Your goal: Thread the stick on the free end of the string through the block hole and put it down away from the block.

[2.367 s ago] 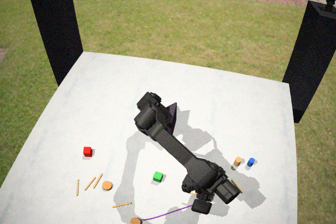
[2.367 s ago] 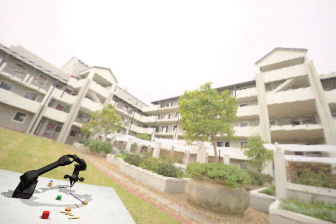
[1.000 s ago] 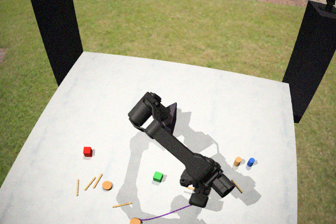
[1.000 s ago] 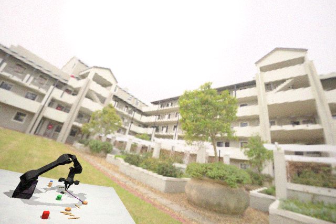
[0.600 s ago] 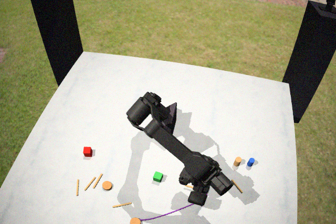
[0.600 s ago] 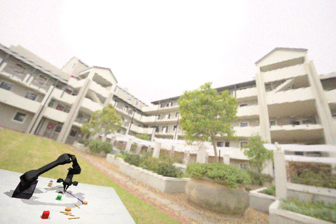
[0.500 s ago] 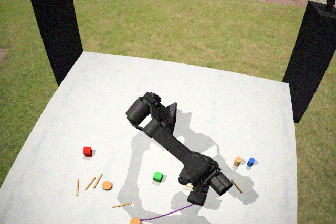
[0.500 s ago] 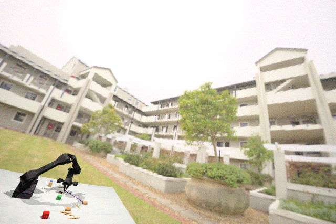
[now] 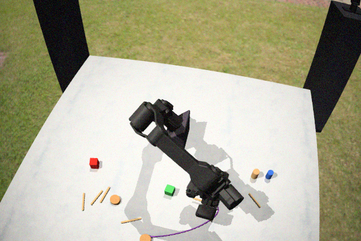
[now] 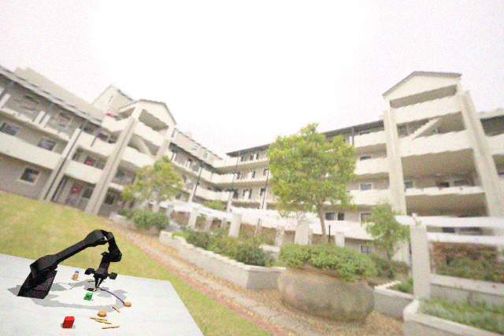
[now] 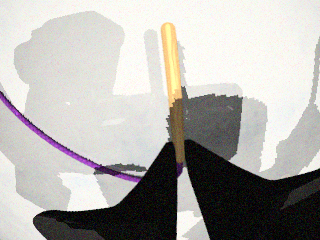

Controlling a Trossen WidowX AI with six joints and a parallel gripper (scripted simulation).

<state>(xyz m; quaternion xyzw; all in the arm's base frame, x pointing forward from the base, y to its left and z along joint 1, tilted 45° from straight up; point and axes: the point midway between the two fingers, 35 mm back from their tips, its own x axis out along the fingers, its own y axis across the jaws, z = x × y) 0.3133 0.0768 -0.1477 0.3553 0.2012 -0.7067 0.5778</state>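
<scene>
The fingers grip the stick by its string end, its long axis pointing straight ahead, toward the green block lying near on the worktop.
</scene>
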